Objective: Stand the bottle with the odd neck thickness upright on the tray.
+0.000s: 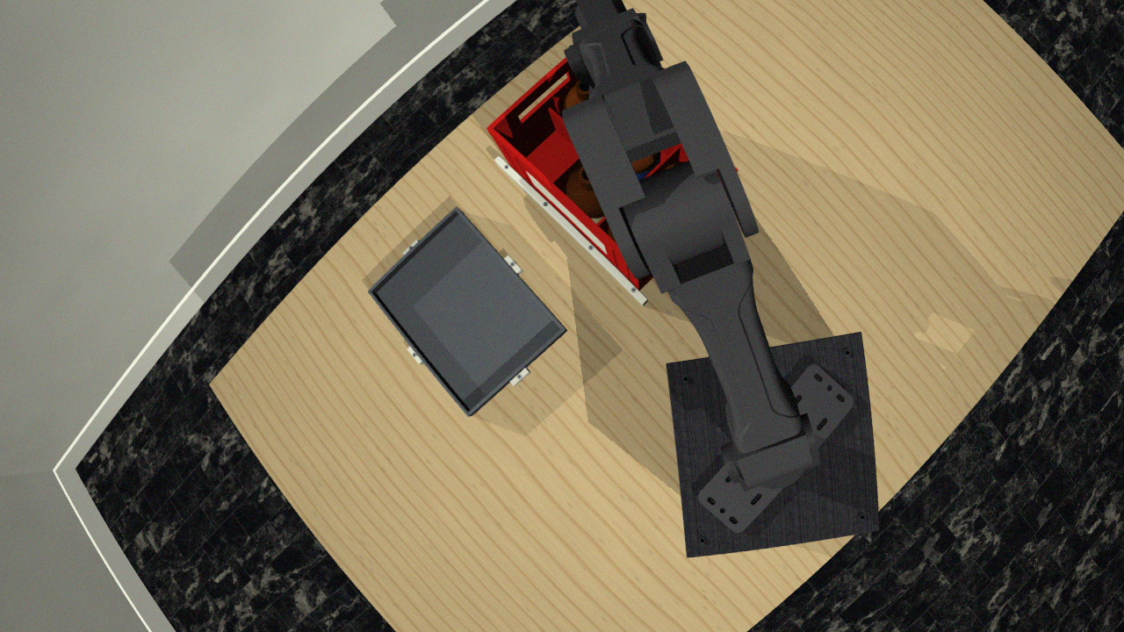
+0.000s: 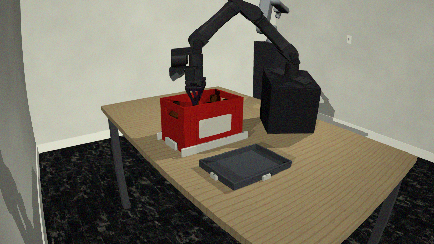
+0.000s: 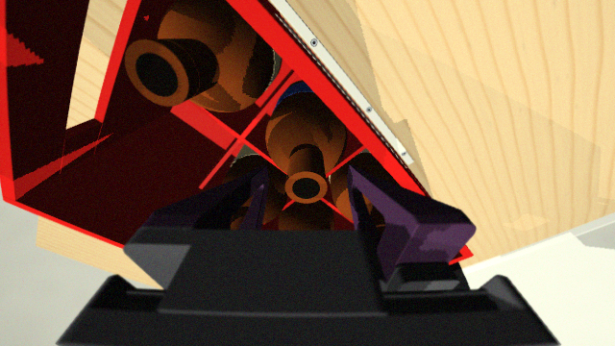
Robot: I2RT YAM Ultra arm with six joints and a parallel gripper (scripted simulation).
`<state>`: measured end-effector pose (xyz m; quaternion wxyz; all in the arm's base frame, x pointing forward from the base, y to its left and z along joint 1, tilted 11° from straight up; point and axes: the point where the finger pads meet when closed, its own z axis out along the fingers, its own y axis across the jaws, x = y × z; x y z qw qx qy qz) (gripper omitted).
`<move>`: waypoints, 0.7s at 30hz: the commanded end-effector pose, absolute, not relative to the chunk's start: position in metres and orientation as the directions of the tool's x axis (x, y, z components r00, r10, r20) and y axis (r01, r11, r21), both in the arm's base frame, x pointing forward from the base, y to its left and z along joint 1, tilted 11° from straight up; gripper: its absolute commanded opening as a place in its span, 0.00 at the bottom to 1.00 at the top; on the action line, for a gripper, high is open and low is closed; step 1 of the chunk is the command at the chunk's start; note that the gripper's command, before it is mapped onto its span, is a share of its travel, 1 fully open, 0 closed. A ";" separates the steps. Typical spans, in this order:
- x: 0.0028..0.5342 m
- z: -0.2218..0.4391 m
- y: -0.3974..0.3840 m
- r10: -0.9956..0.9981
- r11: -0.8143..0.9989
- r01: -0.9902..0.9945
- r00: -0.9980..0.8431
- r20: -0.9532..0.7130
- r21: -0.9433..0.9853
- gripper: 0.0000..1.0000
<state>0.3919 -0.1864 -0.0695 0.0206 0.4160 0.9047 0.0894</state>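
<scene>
The red crate holds brown bottles. My gripper points down into it, open, with one finger on either side of a bottle neck; gaps show between both fingers and this neck. Another bottle stands at the upper left of the wrist view. More brown bottles are partly hidden behind the fingers. In the top view the arm covers the gripper and much of the crate. The dark grey tray is empty. I cannot tell neck differences from these views.
White strips lie along the crate's base, and small white blocks sit against the tray. The crate walls rise above the bottle mouths. The arm's black pedestal stands on the wooden table.
</scene>
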 end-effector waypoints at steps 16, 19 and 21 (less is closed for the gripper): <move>0.393 0.002 -0.204 0.761 0.638 0.745 -0.648 -0.013 0.197 0.61; 0.391 0.011 -0.205 0.761 0.638 0.745 -0.648 -0.013 0.197 0.61; 0.391 0.016 -0.206 0.761 0.638 0.745 -0.648 -0.013 0.197 0.61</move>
